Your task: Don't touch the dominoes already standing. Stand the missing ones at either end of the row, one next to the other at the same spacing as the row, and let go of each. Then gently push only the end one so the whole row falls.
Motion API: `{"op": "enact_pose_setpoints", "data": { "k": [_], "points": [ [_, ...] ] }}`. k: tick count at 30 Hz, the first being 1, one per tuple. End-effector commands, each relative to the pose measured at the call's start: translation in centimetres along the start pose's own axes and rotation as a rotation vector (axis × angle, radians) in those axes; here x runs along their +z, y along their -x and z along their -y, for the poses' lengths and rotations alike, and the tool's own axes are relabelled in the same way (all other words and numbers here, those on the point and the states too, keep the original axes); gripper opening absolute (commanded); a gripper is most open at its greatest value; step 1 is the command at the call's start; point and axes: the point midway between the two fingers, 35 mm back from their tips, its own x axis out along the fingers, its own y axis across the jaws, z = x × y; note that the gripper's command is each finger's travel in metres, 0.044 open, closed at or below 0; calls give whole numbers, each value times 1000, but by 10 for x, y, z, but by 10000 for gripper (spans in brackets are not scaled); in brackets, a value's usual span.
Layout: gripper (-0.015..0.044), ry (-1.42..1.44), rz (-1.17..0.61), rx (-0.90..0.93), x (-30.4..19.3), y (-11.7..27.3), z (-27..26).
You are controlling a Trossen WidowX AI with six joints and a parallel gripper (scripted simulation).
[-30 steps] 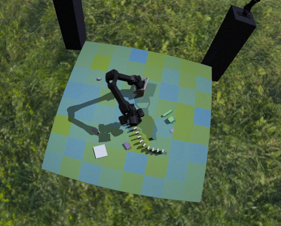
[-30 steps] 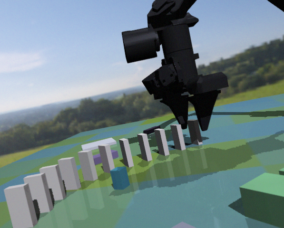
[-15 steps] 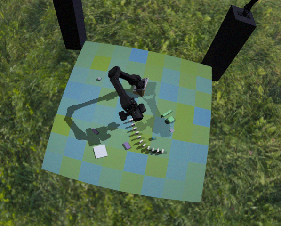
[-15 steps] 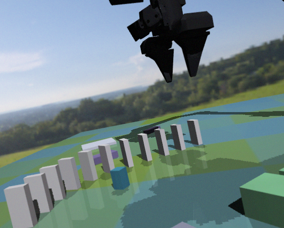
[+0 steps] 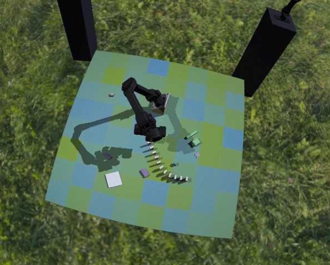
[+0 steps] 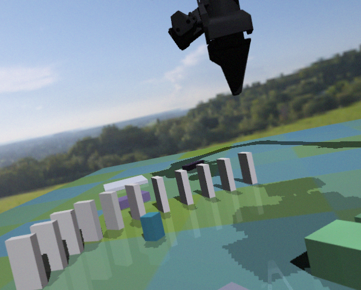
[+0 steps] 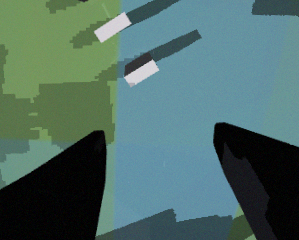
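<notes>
A curved row of several pale dominoes stands upright, evenly spaced as far as I can tell. The end domino nearest the arm's base (image 5: pixel 148 142) (image 6: pixel 247 168) (image 7: pixel 142 73) stands upright and free, beside its neighbour (image 5: pixel 151 148) (image 6: pixel 227 174) (image 7: pixel 112 27). The domino at the far end (image 5: pixel 186 178) (image 6: pixel 25 262) also stands. My gripper (image 6: pixel 236 92) (image 7: pixel 160 136) is open and empty, raised well above the table near the arm-side end. Its fingertips are hidden under the wrist in the top view. No loose domino shows.
A blue block (image 5: pixel 175 164) (image 6: pixel 152 226) stands inside the curve. A purple block (image 5: pixel 144 173), a white slab (image 5: pixel 113 179) and a dark bar (image 5: pixel 107 155) lie on the other side. A green cube (image 5: pixel 195 141) (image 6: pixel 336 246), a green bar (image 5: pixel 191 134) and a small lilac block (image 5: pixel 197 154) lie beyond the blue block.
</notes>
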Motion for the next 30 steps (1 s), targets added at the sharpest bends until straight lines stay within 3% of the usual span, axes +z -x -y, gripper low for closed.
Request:
{"op": "enact_pose_setpoints", "data": {
  "k": [1, 6, 30],
  "points": [
    [125, -594, -3, -7, -15, -25, 8],
    [0, -1045, -1, -11, -27, -43, 12],
    [0, -1062, -1, -11, -27, -44, 12]
  ]
}}
